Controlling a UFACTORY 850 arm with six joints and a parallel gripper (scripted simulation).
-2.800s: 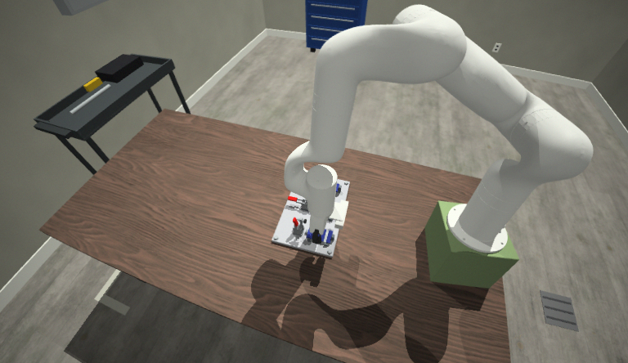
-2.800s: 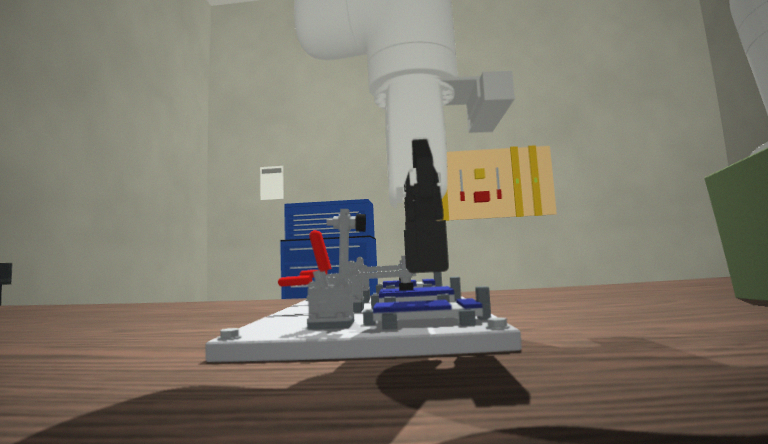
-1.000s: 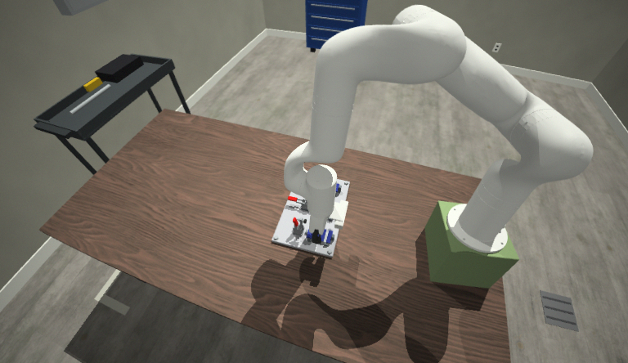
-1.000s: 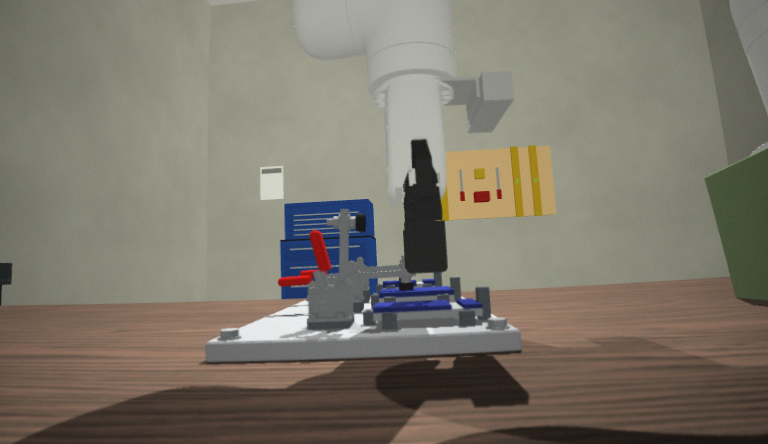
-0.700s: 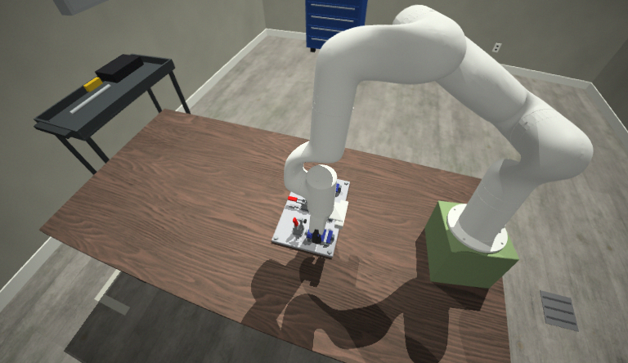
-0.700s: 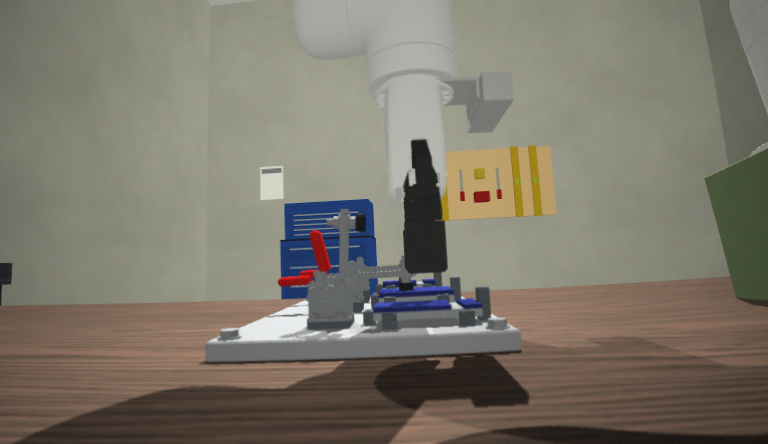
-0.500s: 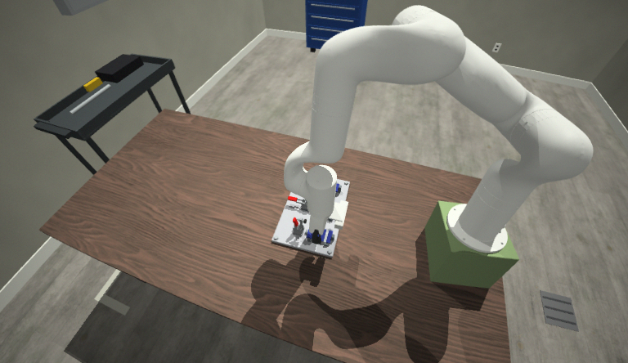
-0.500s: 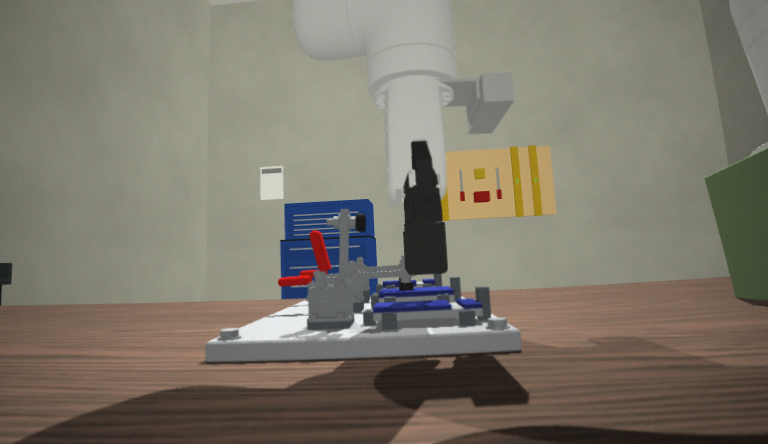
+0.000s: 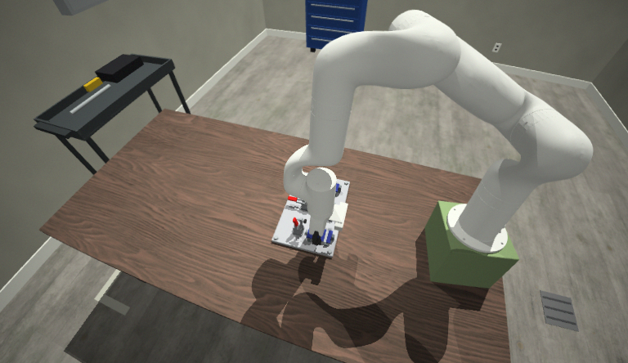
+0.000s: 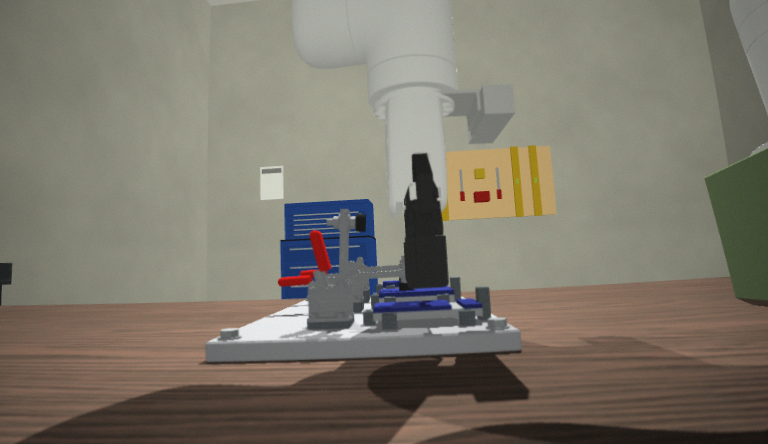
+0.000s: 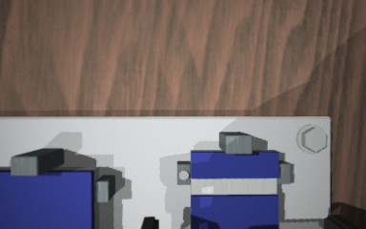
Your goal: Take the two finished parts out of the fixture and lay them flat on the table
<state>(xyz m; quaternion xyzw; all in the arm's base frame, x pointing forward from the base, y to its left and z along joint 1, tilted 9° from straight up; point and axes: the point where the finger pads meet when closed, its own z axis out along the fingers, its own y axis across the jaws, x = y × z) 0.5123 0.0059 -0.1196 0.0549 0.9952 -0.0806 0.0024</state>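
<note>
A grey fixture plate [image 9: 280, 235] [image 10: 362, 344] [image 11: 143, 138] lies on the wooden table [image 9: 185, 192]. In the wrist view a blue part [image 11: 233, 164] with a pale milled slot across it sits between grey stops near the plate's right corner. A second blue part [image 11: 45, 200] sits to its left; no slot shows on its visible part. Toggle clamps with red handles [image 9: 292, 198] [image 10: 320, 249] stand on the plate; one handle is tilted up, another [image 10: 294, 279] lies level. My gripper [image 9: 316, 237] [image 10: 424, 283] [image 11: 245, 224] is open and low, its fingers on either side of the slotted part.
The arm's green base block [image 9: 468, 248] [image 10: 741, 224] stands at the table's right. A dark cart [image 9: 106, 95] with a black box stands beyond the far left corner. A blue drawer cabinet [image 9: 337, 7] [image 10: 328, 241] stands at the back wall.
</note>
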